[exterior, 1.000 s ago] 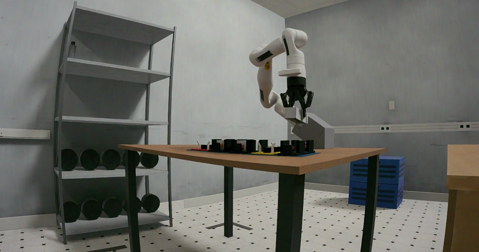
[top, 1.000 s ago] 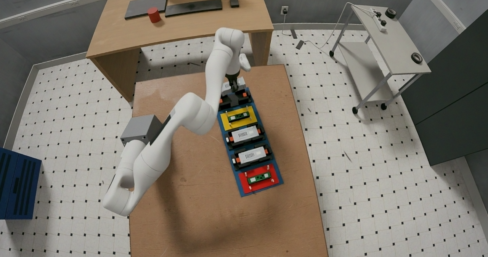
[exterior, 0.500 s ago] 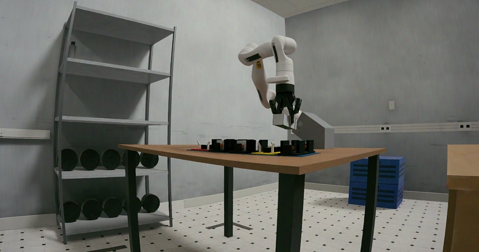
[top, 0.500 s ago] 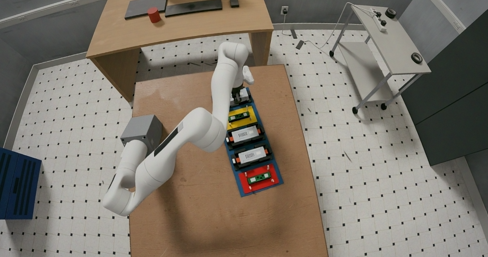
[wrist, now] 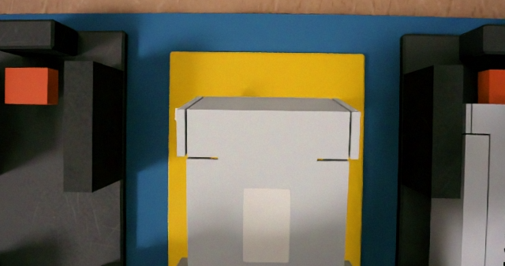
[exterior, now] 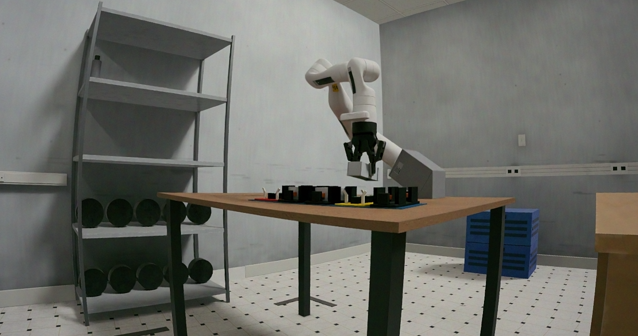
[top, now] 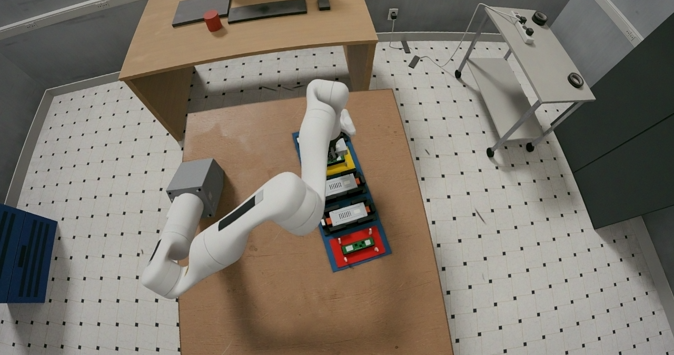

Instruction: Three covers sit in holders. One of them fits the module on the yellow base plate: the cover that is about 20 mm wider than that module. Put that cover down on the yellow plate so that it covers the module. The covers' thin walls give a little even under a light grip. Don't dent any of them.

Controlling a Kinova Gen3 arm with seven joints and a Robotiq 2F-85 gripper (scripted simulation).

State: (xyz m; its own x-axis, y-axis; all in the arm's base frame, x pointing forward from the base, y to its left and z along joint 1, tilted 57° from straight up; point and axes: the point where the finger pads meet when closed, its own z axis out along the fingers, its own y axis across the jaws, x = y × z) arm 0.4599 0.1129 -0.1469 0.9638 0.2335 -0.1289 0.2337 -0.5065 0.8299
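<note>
My gripper (top: 334, 151) (exterior: 365, 164) (wrist: 264, 263) is shut on a light grey cover (top: 341, 146) (exterior: 357, 169) (wrist: 268, 140). The cover hangs level, well above the yellow base plate (top: 349, 163) (wrist: 268, 74). In the wrist view it lies over the plate, with a yellow strip on both sides. The green module on that plate is hidden under the cover there; only a bit shows in the top view. Two other grey covers (top: 341, 184) (top: 347, 214) sit in black holders; the edge of one shows at the right of the wrist view.
An empty black holder (wrist: 79, 128) with an orange block (wrist: 25, 85) is left of the yellow plate in the wrist view. A red plate (top: 335, 249) with a green module (top: 357, 246) and white posts is at the far end of the blue board (wrist: 150, 140).
</note>
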